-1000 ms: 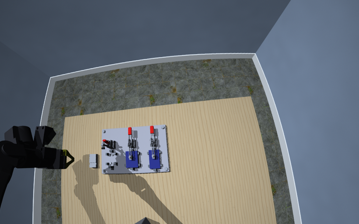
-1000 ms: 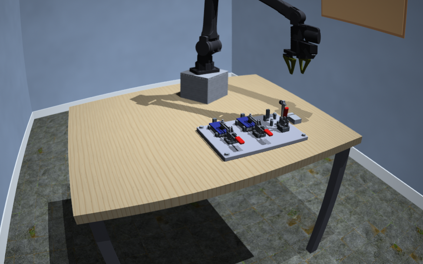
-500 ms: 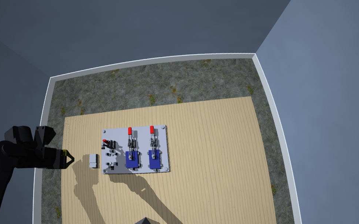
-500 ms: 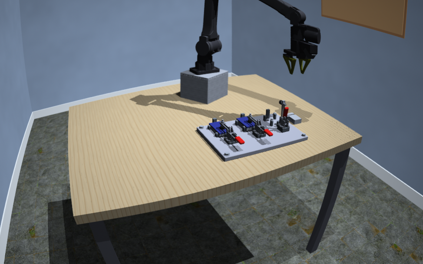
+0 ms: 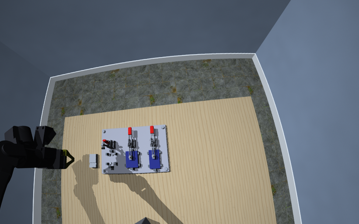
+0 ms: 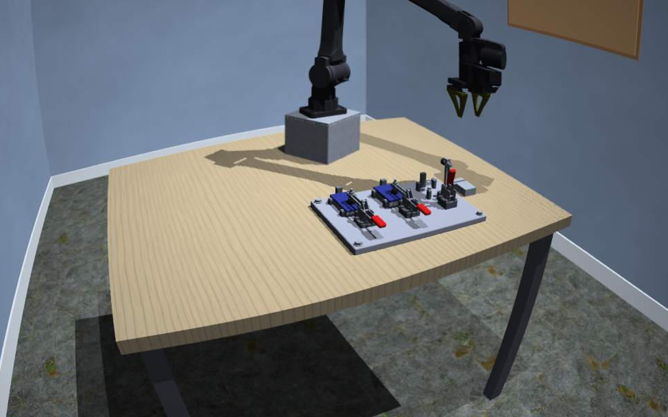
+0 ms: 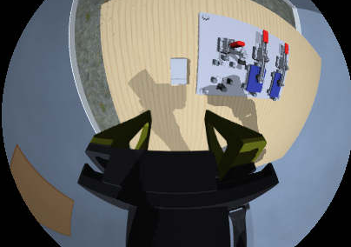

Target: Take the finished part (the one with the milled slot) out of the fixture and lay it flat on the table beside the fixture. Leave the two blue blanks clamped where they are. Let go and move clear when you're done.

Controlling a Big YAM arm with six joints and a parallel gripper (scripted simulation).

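The grey finished part lies flat on the table just left of the fixture plate; it also shows in the exterior view and in the wrist view. Two blue blanks sit clamped on the plate, their red-handled toggle clamps down. The third clamp next to the empty station stands open with its red handle up. My gripper is open and empty, high above the table's edge, well clear of the part; it also shows in the top view.
The arm's grey pedestal stands at the table's back edge. A brown board hangs on the wall behind the gripper. The table edge runs close beside the finished part.
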